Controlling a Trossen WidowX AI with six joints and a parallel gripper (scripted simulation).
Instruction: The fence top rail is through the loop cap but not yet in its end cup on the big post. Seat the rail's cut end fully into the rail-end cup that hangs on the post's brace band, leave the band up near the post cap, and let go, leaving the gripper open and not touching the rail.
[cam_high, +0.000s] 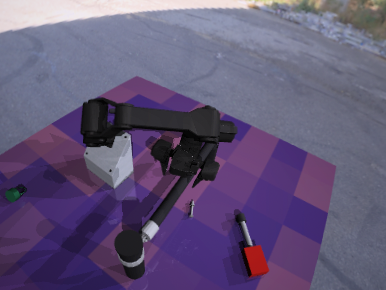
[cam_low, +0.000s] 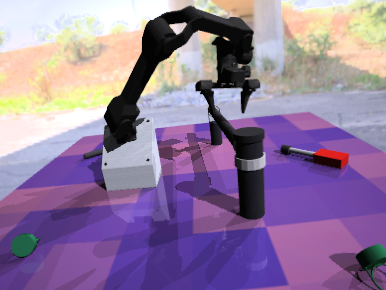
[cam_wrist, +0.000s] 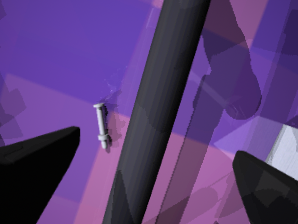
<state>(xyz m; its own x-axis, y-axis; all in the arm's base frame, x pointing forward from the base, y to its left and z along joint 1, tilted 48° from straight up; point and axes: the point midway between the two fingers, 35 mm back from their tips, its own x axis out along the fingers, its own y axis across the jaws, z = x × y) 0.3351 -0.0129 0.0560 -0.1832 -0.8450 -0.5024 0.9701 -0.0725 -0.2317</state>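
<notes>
The big post (cam_high: 135, 270) (cam_low: 251, 195) stands upright, its brace band (cam_high: 132, 259) (cam_low: 250, 161) a little below the black post cap (cam_high: 129, 242) (cam_low: 249, 134). The top rail (cam_high: 172, 199) (cam_low: 225, 123) (cam_wrist: 161, 90) slants back from it. The rail's near end meets the silver rail-end cup (cam_high: 150, 230) beside the post; the cup hides how deep it sits, and the exterior view does not show the cup. My gripper (cam_high: 180, 179) (cam_low: 228, 109) (cam_wrist: 158, 146) is open above the rail, with a gap on each side in the wrist view. The loop cap is unclear near the far post (cam_low: 215, 133).
A small silver bolt (cam_high: 191, 208) (cam_wrist: 102, 122) lies beside the rail. A red-ended tool (cam_high: 256, 260) (cam_low: 331, 158) lies off to the right. The white box (cam_high: 111, 162) (cam_low: 131, 172) stands under the arm's base. Green pieces (cam_high: 14, 193) (cam_low: 24, 245) (cam_low: 372, 256) lie farther out.
</notes>
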